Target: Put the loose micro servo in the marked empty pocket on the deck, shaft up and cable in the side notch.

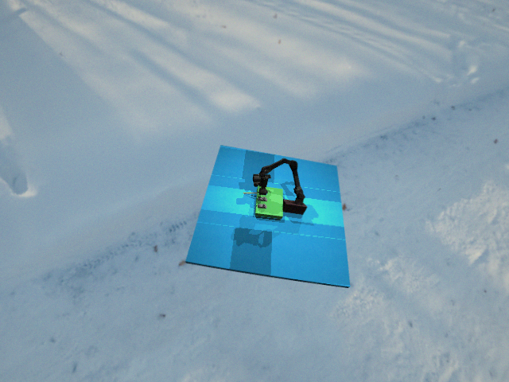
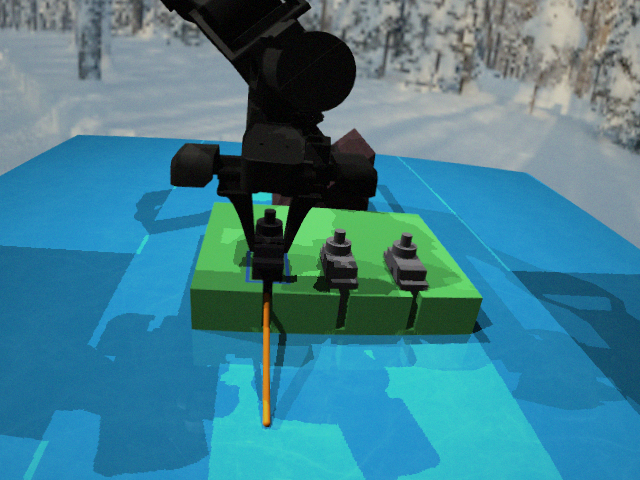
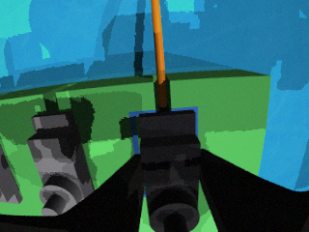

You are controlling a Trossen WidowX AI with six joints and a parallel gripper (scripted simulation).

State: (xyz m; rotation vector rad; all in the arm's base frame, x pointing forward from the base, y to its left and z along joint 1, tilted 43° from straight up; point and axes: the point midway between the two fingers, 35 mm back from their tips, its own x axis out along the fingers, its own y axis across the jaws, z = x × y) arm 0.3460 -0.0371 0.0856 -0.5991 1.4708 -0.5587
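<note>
My gripper [image 1: 263, 190] [image 2: 269, 250] [image 3: 169, 159] is shut on the dark loose servo [image 2: 268, 242] [image 3: 170, 155], one finger on each side. The servo is upright, shaft up, inside the blue pocket outline [image 2: 247, 268] [image 3: 186, 108] at one end of the green deck [image 1: 274, 207] [image 2: 439, 316] [image 3: 237, 101]. It stands higher than the seated servos. Its lower end hides the pocket; I cannot tell whether its ears touch the deck. Its orange cable [image 2: 266, 361] [image 3: 158, 48] runs out over the side notch [image 3: 167, 92]; how deep it lies is unclear.
Two grey servos, a nearer one [image 2: 338, 263] [image 3: 58, 150] and a farther one [image 2: 406, 266] [image 3: 6, 179], sit in the deck beside the held one. The deck stands on a blue board [image 1: 312, 259] [image 2: 516, 206], with the arm's base [image 1: 294, 206] behind it.
</note>
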